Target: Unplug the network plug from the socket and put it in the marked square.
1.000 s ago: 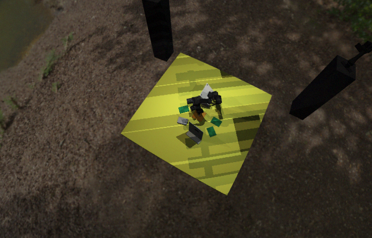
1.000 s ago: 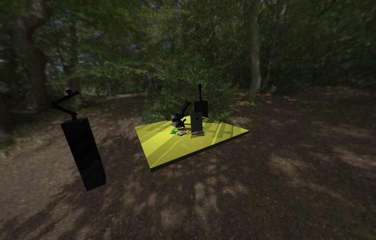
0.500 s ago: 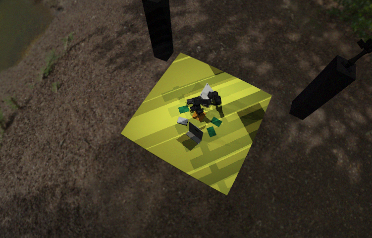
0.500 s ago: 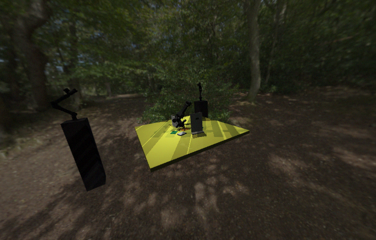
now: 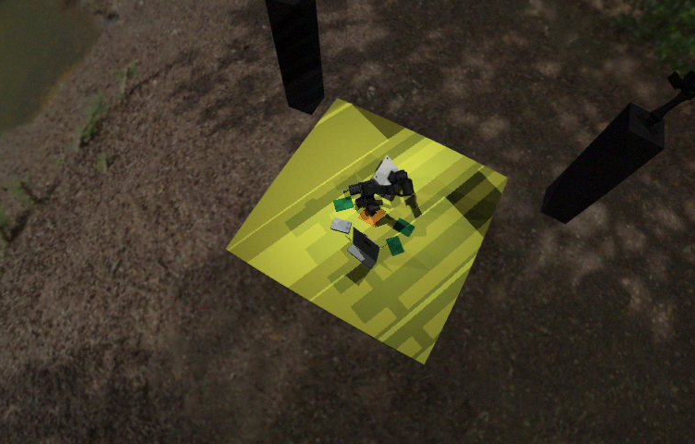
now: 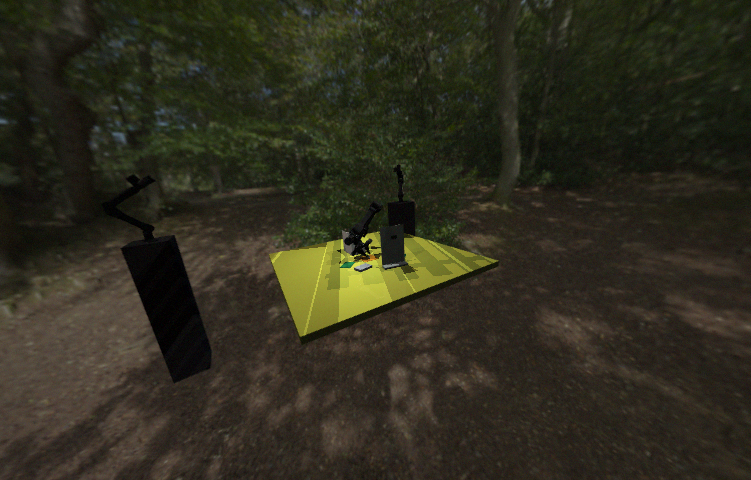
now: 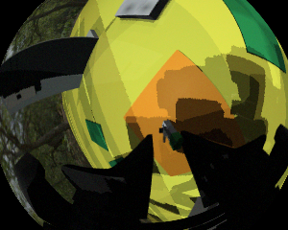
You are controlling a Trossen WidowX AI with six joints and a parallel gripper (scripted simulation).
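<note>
The marked orange square (image 5: 375, 221) (image 6: 371, 258) (image 7: 178, 81) lies flat on the yellow table (image 5: 294, 265) (image 6: 330, 304). The small grey and green plug (image 7: 171, 132) is out of the socket and appears over the square, between my fingertips in the wrist view. My gripper (image 5: 373, 211) (image 7: 166, 137) is partly open, low over the square. A gap shows between the plug and the left finger; the right fingertip is close beside the plug, and contact cannot be told. The upright dark panel (image 5: 367, 247) (image 6: 391, 250) (image 7: 48, 59) stands apart, its socket holes empty.
A pale flat box (image 5: 341, 225) (image 6: 362, 267) (image 7: 140, 7) lies near the panel. Green patches (image 5: 342, 203) (image 5: 403, 227) (image 5: 394, 245) lie around the square. A white plate (image 5: 386, 168) stands by the arm's base. Dark pillars (image 5: 299, 60) (image 6: 166, 310) stand off the table.
</note>
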